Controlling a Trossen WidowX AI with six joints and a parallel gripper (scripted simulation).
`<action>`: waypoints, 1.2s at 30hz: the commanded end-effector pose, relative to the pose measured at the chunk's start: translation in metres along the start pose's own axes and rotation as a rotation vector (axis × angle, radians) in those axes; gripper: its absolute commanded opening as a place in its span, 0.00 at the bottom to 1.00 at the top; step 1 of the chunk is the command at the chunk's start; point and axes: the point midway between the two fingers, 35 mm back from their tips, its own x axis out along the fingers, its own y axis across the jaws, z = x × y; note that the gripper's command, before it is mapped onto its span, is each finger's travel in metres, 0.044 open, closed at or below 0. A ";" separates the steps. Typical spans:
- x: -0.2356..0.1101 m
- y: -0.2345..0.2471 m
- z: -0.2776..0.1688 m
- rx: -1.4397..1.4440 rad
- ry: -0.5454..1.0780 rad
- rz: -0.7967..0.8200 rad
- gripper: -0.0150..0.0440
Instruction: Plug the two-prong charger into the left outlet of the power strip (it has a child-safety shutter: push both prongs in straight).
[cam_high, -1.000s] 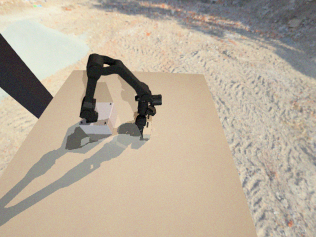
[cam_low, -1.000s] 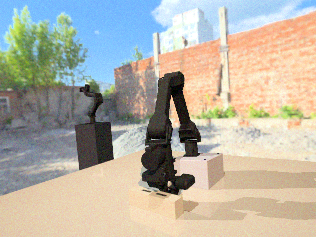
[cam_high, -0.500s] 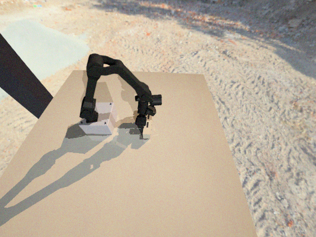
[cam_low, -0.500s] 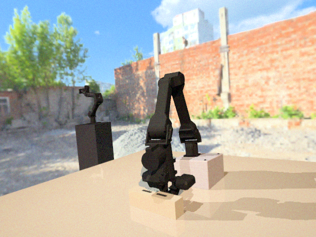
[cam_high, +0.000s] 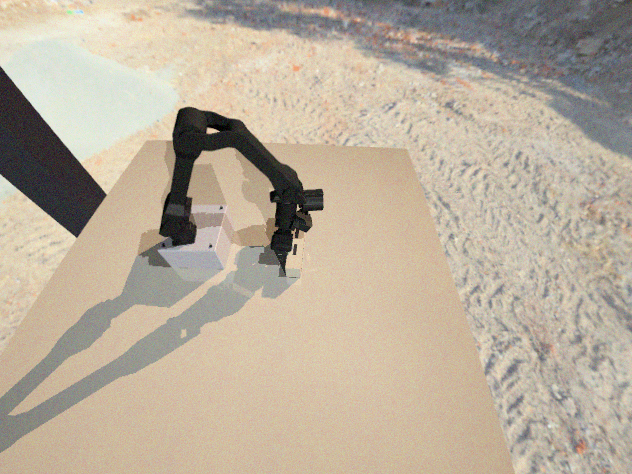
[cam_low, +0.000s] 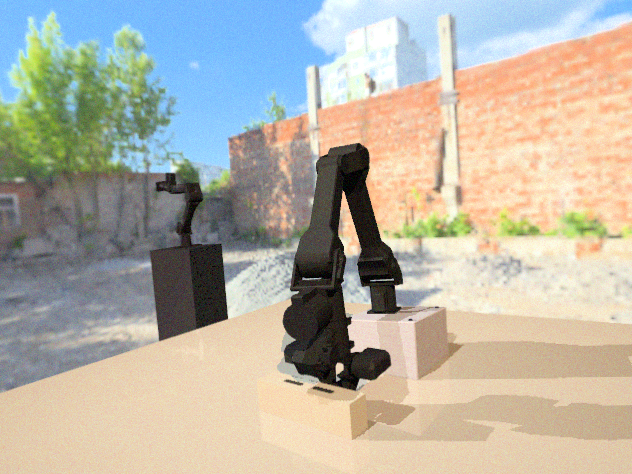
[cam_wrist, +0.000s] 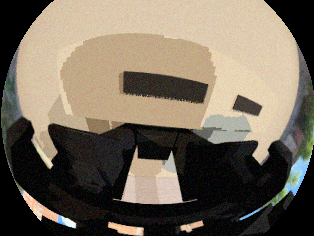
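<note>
The tan power strip (cam_high: 297, 256) (cam_low: 311, 410) (cam_wrist: 100, 68) lies on the table just in front of the arm's base. Two dark outlet slots show on its top: one (cam_wrist: 164, 88) (cam_low: 293, 381) straight ahead of the fingers in the wrist view, the other (cam_wrist: 248, 104) (cam_low: 321, 390) off to the right. My gripper (cam_high: 282, 266) (cam_low: 332, 378) (cam_wrist: 155, 122) points straight down, right over the strip's top, and is shut on the charger (cam_wrist: 155, 177), whose pale body shows between the fingers. The prongs are hidden by the fingers.
The arm stands on a pale block (cam_high: 196, 250) (cam_low: 408, 336) close behind the strip. A dark pillar (cam_low: 188, 288) (cam_high: 35, 163) with a camera arm stands off the table's edge. The tan table (cam_high: 306, 382) (cam_low: 153, 418) stretches out all around.
</note>
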 end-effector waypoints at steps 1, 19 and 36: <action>-0.003 0.000 0.009 0.004 -0.041 0.000 0.25; -0.006 0.000 0.008 0.004 -0.041 0.000 0.25; -0.005 0.000 0.008 0.004 -0.041 0.000 0.25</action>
